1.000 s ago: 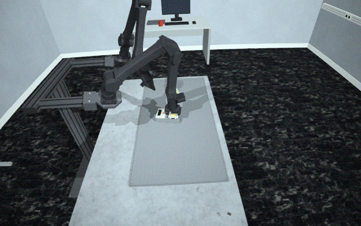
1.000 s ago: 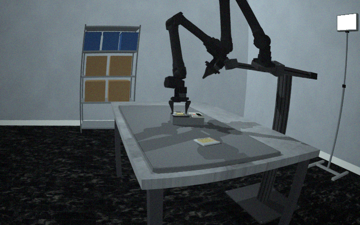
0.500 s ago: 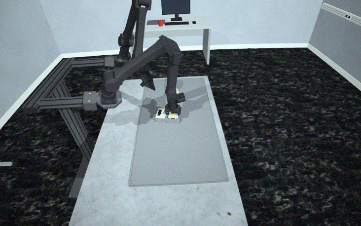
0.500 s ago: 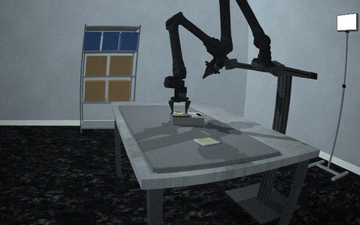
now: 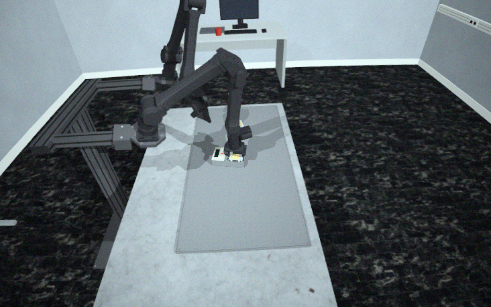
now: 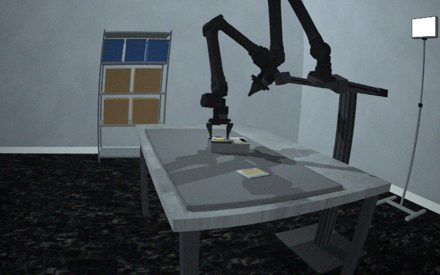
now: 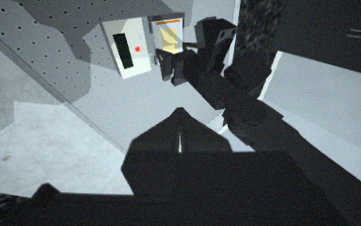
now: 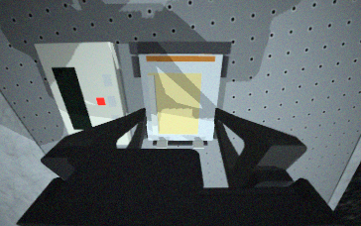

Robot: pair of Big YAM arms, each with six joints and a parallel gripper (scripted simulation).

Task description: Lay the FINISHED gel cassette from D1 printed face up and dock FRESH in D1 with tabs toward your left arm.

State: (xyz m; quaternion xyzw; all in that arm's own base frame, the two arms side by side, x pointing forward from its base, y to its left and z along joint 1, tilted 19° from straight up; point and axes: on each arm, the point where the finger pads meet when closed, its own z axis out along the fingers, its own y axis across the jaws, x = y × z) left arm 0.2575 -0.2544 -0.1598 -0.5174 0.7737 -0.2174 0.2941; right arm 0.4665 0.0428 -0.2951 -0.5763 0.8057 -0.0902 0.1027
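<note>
The dock D1 (image 5: pixel 218 153) (image 6: pixel 230 147) (image 7: pixel 126 50) (image 8: pixel 84 84) is a pale box with a black panel and a red spot, standing on the grey deck (image 5: pixel 239 210) (image 6: pixel 207 188). A cassette (image 5: pixel 235 157) (image 6: pixel 217 139) (image 7: pixel 170 40) (image 8: pixel 179 84) with a yellow window and an orange strip at its far end lies in the bay; I cannot read its label. My right gripper (image 5: pixel 235 151) (image 6: pixel 219 132) (image 8: pixel 180 112) points straight down, its fingers closed on this cassette's two long sides. A second yellow cassette (image 6: pixel 253 172) (image 5: pixel 241 123) lies flat on the deck. My left gripper (image 5: pixel 206 117) (image 6: pixel 250 93) (image 7: pixel 180 112) is shut and empty, high above the table.
The deck is a perforated mat on a pale table (image 5: pixel 144 235) (image 6: pixel 259 217). The right arm's links rise over the dock. The arms' frame stands off one side of the table. A shelf, a desk and a lamp stand far off.
</note>
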